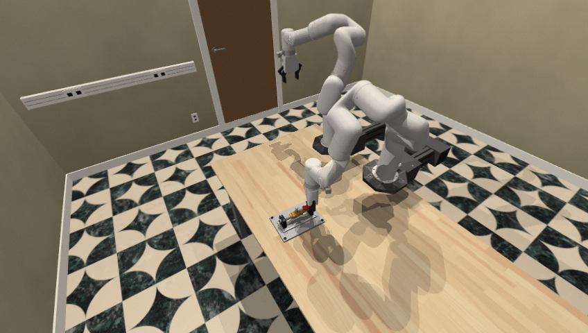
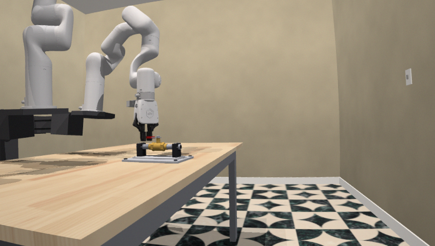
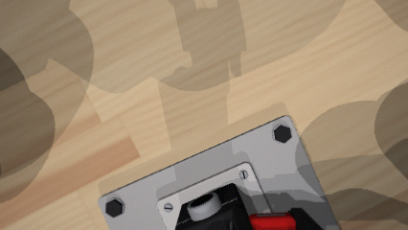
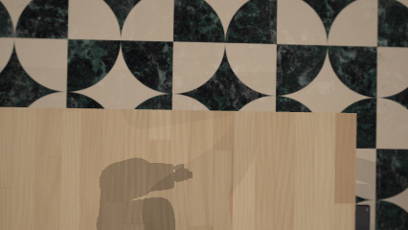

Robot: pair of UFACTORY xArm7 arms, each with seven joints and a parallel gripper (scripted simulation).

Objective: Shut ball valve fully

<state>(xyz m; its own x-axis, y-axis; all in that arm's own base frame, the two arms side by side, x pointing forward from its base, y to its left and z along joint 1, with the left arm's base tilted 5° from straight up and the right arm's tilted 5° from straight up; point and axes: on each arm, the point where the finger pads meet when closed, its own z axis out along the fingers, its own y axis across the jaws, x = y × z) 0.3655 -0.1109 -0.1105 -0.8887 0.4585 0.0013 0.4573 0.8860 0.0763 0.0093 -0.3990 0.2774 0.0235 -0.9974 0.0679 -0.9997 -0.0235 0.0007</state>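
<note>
slanting slightly off the pipe (image 1: 289,216) (image 2: 169,146) (image 3: 206,211), red handle (image 1: 305,207) (image 2: 150,137) (image 3: 273,221)

No words or numbers can be read for certain. On the white housing (image 1: 312,195) (image 2: 147,111) at the end of the left arm (image 1: 344,132) (image 2: 145,79) stands a hexagonal logo (image 2: 150,113), its small lettering too blurred to make out.

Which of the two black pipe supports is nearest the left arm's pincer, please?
The support directly beneath that pincer, at the red handle's end.
</note>
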